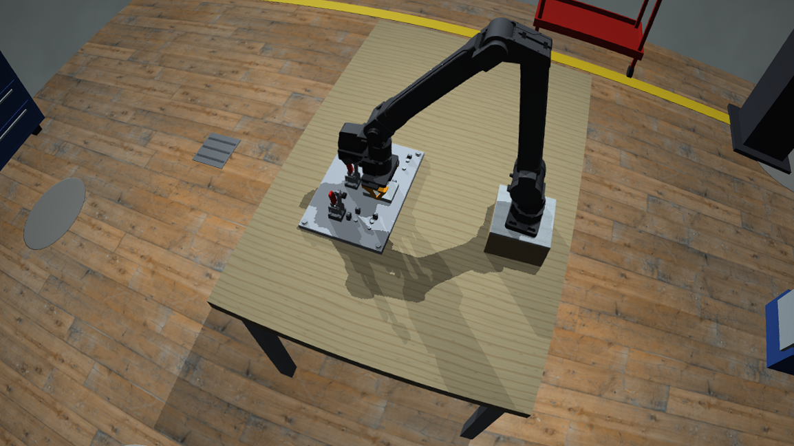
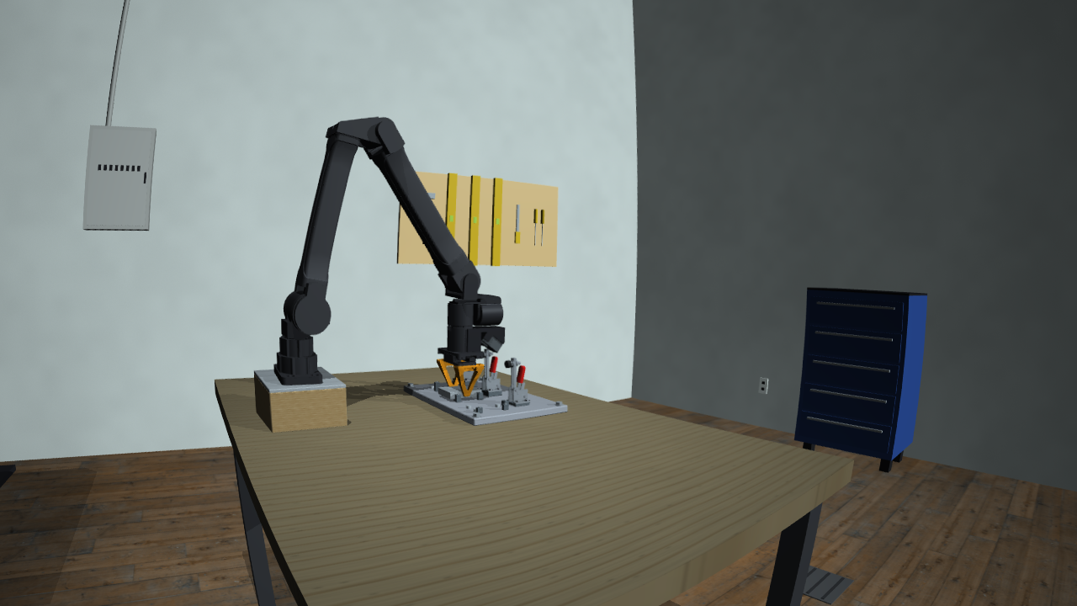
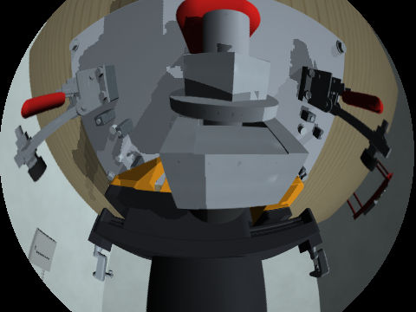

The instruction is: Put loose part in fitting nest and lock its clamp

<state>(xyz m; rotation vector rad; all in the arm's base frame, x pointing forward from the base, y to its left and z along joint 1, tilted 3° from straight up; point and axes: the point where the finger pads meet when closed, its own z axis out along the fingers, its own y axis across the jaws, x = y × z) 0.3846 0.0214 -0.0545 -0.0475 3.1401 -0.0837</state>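
The grey part (image 1: 393,191) (image 2: 447,393) is a flat block at the middle nest of the grey fixture plate (image 1: 342,235) (image 2: 501,417). My gripper (image 1: 378,193) (image 2: 458,390) points straight down, its orange fingers shut on the part. In the wrist view the middle clamp (image 3: 234,173) stands open, close before the camera, and hides the fingertips, the part and its pads. Contact with the stop and side blocks cannot be told. The left-hand clamp (image 3: 93,88) and right-hand clamp (image 3: 321,88) in that view also stand open, with red handles.
The two outer nests show small pads and blocks (image 3: 123,127) (image 3: 308,114). An upright clamp (image 1: 336,208) (image 2: 519,388) stands close beside the gripper. The arm's base sits on a block (image 1: 515,247) (image 2: 301,406) on the wooden table (image 1: 321,303) (image 2: 527,490).
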